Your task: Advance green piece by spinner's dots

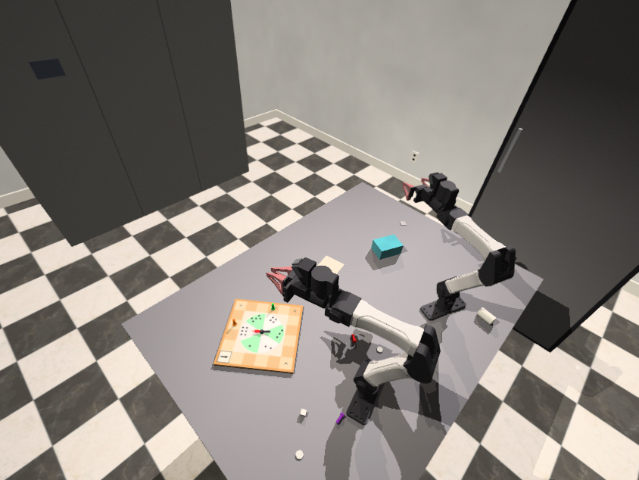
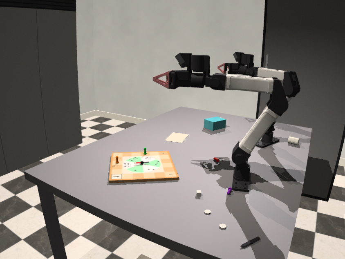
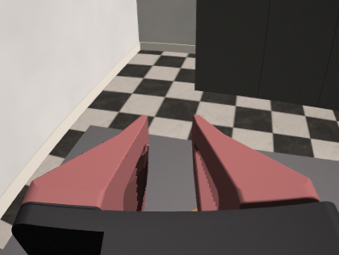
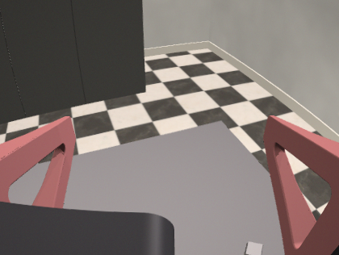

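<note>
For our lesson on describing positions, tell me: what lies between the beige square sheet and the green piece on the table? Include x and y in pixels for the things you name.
Nothing lies between the beige sheet (image 2: 176,137) and the green piece (image 1: 272,307) (image 2: 144,151), as the exterior view shows.
</note>
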Robot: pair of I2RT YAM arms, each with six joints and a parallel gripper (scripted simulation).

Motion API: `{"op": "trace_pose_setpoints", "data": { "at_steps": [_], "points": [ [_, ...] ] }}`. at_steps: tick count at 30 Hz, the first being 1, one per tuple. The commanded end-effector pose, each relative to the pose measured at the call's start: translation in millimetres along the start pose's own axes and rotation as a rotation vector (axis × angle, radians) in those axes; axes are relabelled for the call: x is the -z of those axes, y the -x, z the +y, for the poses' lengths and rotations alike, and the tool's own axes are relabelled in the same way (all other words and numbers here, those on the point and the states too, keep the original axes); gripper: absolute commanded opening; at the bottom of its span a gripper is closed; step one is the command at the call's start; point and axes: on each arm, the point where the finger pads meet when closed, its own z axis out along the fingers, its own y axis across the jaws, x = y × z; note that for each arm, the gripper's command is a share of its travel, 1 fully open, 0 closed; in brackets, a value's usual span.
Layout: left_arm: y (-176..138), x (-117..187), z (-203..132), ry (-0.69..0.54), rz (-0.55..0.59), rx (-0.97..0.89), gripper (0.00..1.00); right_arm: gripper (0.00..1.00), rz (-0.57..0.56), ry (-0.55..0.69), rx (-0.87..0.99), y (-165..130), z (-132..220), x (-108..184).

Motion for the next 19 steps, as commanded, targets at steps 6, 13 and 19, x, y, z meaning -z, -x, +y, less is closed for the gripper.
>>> {"op": "trace_pose_setpoints", "data": {
  "at_steps": [6, 13, 19],
  "points": [
    [-6.3, 1.6, 4.6, 0.019, -0.004, 0.011, 0.22, 1.0, -0.03, 0.0, 0.0, 9.5, 0.0, 6.9],
    [-2.9, 2.9, 2.8, 0.01, -0.01, 0.009, 0.22, 1.0, -0.031, 0.0, 0.0, 9.6, 0.0, 7.4],
    [-2.9, 2.9, 2.8, 0.01, -0.01, 0.009, 0.22, 1.0, -0.031, 0.0, 0.0, 9.6, 0.0, 7.4]
  ]
}}
